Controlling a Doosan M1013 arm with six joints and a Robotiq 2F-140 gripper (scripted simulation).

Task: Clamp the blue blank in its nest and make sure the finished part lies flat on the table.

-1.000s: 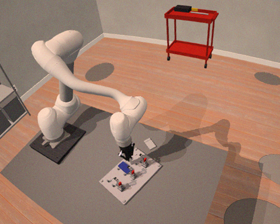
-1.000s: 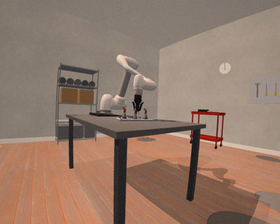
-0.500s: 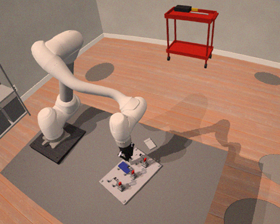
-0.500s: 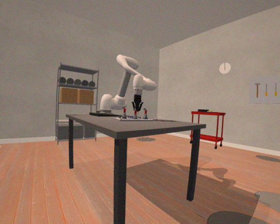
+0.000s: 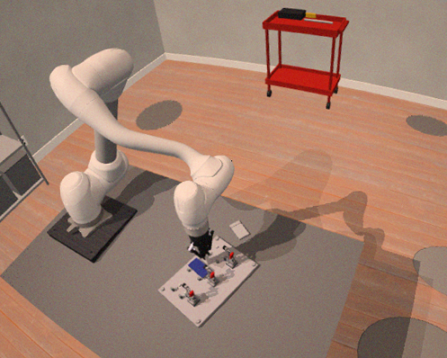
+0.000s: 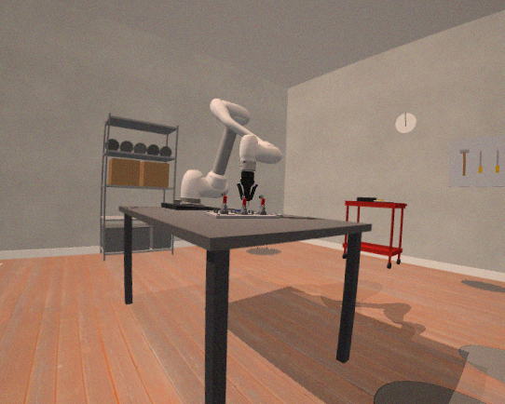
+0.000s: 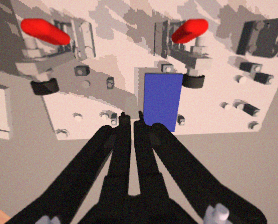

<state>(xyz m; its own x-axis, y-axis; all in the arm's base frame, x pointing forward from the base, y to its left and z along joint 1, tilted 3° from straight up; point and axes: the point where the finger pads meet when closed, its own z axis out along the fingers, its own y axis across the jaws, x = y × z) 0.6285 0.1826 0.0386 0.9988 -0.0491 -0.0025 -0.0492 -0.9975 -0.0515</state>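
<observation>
From the top view, the gripper [image 5: 200,250] hangs over the near edge of the pale fixture plate [image 5: 226,296], its fingers clenched together on nothing. The blue blank [image 5: 197,266] lies on the plate in the middle nest, just below the gripper. The finished part [image 5: 240,229], a pale grey slab, lies flat on the grey table [image 5: 294,303] beside the plate, apart from it. Three red-handled clamps [image 5: 211,275] stand in a row on the plate.

From the exterior view, the gripper [image 6: 247,195] points straight down above the plate [image 6: 242,214], among the red handles. No writing can be read anywhere.

From the wrist view, the fingertips sit nearly touching, just left of the blank [image 7: 162,99]. A red handle [image 7: 190,30] stands beyond the blank's far end, another [image 7: 45,31] to the left.
</observation>
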